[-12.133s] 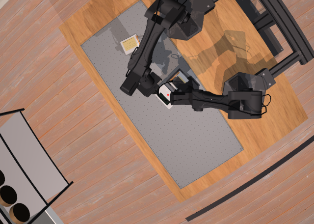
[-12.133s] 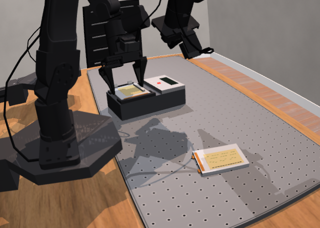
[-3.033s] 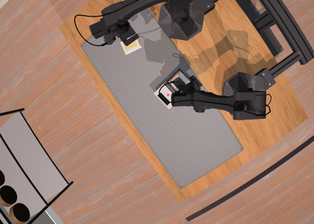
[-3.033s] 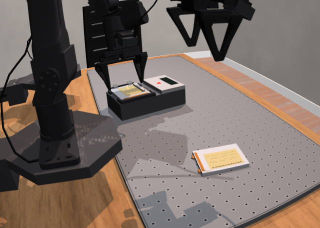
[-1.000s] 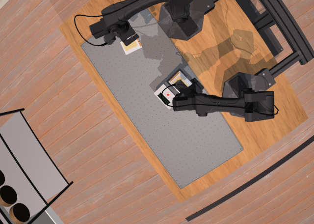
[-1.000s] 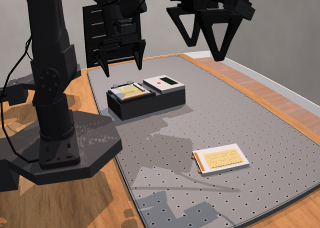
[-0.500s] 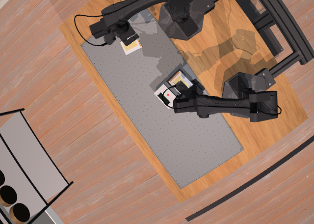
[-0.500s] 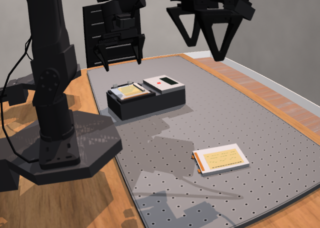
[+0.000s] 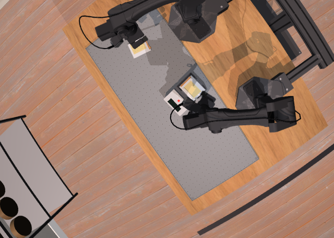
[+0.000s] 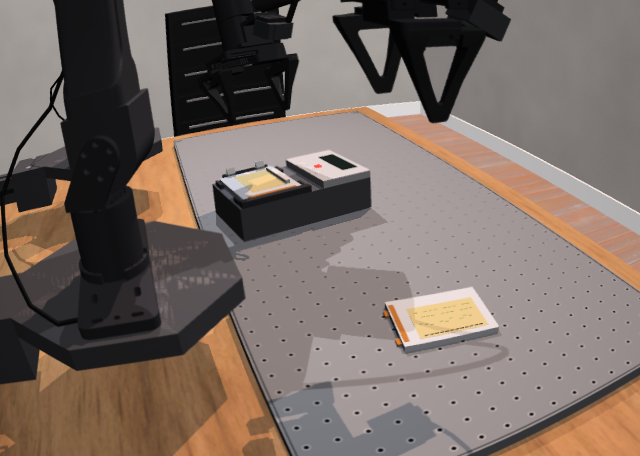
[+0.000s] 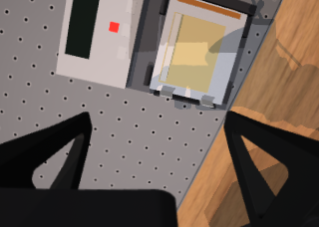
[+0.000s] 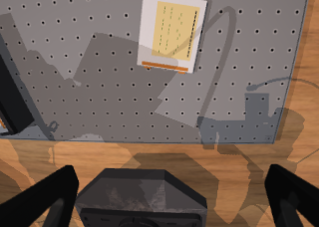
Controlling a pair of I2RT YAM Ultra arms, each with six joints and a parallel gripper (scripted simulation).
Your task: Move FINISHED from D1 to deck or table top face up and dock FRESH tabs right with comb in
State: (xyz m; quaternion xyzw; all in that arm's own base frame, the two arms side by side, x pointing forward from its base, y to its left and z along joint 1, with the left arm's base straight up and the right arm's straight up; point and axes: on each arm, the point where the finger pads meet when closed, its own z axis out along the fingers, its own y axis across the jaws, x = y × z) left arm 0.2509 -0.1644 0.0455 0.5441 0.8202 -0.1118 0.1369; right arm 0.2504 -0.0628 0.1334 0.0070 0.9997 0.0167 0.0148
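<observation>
FRESH (image 9: 192, 88) (image 10: 247, 183) (image 11: 196, 48) lies in the bay of dock D1 (image 10: 305, 211), its orange strip at the end nearer my right arm. Its white comb (image 10: 278, 174) stands along one side. The hooks (image 11: 166, 92) are at its opposite edge; I cannot tell whether every edge is fully down. FINISHED (image 9: 140, 51) (image 10: 449, 317) (image 12: 171, 33) lies flat on the deck, printed face up. My left gripper (image 10: 258, 112) (image 11: 159, 118) is open and empty, above and beyond the hook end. My right gripper (image 10: 410, 105) (image 12: 169, 175) is open and empty, high above the deck near FINISHED.
The dock's white display block (image 9: 171, 96) (image 10: 310, 164) (image 11: 107, 53) stands beside the bay. The perforated deck (image 9: 199, 159) (image 10: 336, 415) borders the wooden table top (image 9: 224, 52) (image 11: 294, 58). The right arm's base (image 10: 180, 296) (image 12: 140, 192) stands on the wood.
</observation>
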